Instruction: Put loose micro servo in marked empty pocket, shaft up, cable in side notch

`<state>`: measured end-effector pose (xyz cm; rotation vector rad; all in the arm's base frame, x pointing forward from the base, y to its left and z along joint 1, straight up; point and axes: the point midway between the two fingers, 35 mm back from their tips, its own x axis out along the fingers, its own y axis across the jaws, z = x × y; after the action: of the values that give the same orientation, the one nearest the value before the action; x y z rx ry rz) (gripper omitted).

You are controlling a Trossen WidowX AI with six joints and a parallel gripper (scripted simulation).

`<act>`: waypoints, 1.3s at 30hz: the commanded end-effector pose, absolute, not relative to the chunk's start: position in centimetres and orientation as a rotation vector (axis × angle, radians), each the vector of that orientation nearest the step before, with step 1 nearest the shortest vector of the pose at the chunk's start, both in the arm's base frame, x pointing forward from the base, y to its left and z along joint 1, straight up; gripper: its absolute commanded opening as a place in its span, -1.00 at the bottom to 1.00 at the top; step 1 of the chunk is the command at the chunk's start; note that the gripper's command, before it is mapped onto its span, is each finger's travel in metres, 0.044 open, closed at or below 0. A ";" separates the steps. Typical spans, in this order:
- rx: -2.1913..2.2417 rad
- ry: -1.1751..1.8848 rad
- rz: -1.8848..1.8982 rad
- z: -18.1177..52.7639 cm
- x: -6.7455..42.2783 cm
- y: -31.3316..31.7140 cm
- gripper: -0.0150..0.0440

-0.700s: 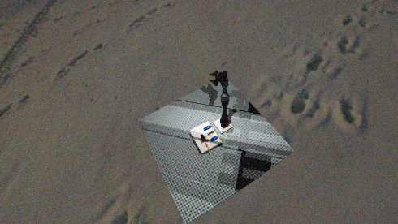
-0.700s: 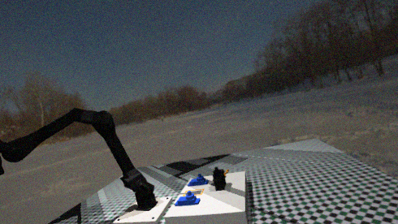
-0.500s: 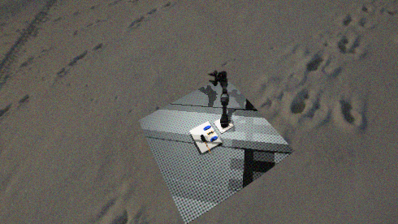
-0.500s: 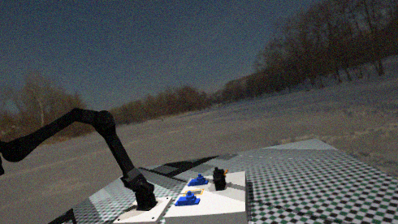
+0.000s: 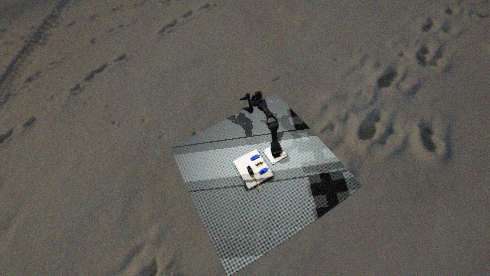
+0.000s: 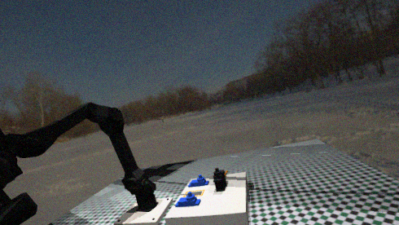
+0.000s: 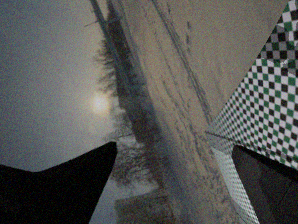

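Two blue servos [image 6: 188, 199] are seated in the white deck [image 6: 220, 203]; one black micro servo [image 6: 220, 179] stands loose beside them (near the yellow-marked pocket [image 6: 197, 192]). The gripper [image 5: 251, 99], spread wide, is kept empty, well apart.

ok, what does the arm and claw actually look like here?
Arm is matte black throughout: slim straight links, bulkier rounded joints, on a pale square base plate. No visible cables or markings. Claw shows as two dark, flat, angular fingers.
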<state>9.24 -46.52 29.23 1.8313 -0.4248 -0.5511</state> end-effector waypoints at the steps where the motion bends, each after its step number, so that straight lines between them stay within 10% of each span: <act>1: 1.890 -0.374 -0.554 28.7 12.9 -45.5 1.00; 39: 2.015 0.645 -0.868 19.3 38.7 -14.6 1.00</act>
<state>38.57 -16.78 19.66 2.0445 0.5882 -0.8371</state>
